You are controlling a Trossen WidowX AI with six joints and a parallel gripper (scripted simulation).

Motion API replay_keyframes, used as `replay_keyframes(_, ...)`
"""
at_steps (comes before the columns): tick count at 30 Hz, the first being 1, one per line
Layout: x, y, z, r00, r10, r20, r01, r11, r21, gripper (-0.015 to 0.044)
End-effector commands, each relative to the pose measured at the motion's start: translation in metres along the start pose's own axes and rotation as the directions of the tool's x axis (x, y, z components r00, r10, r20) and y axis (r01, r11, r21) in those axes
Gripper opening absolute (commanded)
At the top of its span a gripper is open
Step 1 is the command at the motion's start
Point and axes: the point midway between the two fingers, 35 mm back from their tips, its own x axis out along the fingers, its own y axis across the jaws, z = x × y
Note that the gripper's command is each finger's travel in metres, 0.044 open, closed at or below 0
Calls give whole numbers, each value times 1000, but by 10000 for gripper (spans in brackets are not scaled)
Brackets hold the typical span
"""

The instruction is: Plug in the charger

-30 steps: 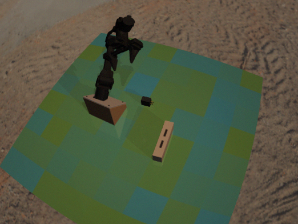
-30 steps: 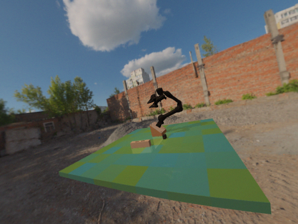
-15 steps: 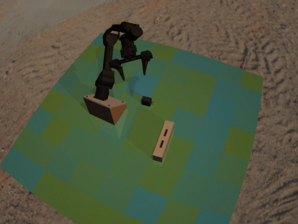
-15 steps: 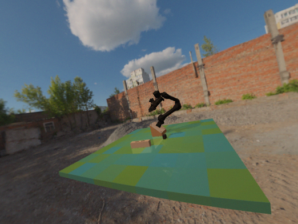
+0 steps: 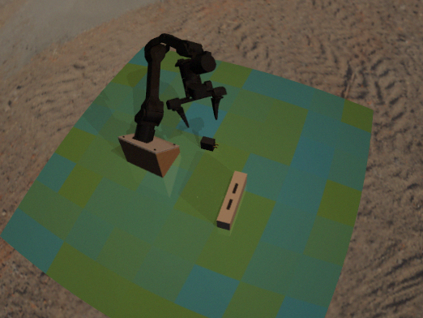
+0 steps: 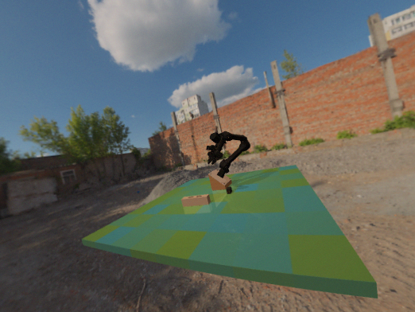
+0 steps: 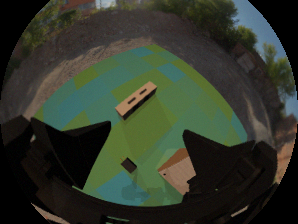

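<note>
The black charger (image 5: 208,143) (image 6: 229,190) (image 7: 128,165) lies on the patchwork top beside the arm's base. In the top view its two gold prongs point right. The power strip (image 5: 232,199) (image 6: 195,200) (image 7: 136,100) is a long tan block with two dark outlets in its upper face, standing apart from the charger. My gripper (image 5: 202,123) (image 7: 148,129) is wide open and empty, with its fingers pointing down. It hangs above the top, and in the wrist view the charger shows low between the two fingers. Which outlet counts as the left one I cannot tell.
The arm's wedge-shaped tan base (image 5: 150,153) (image 6: 219,182) (image 7: 179,172) stands close to the charger. The green and blue patchwork top (image 5: 121,211) (image 6: 246,247) (image 7: 145,135) carries everything and ends in a raised edge above rough ground.
</note>
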Motion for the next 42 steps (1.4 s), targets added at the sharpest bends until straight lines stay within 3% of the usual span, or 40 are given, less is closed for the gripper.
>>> replay_keyframes(1,14,6,-13,997,14,-79,-21,996,-90,440)
replay_keyframes(22,63,30,-90,892,24,-452,-264,838,-477,440)
replay_keyframes(42,80,34,-162,724,-36,-689,-528,613,-587,440)
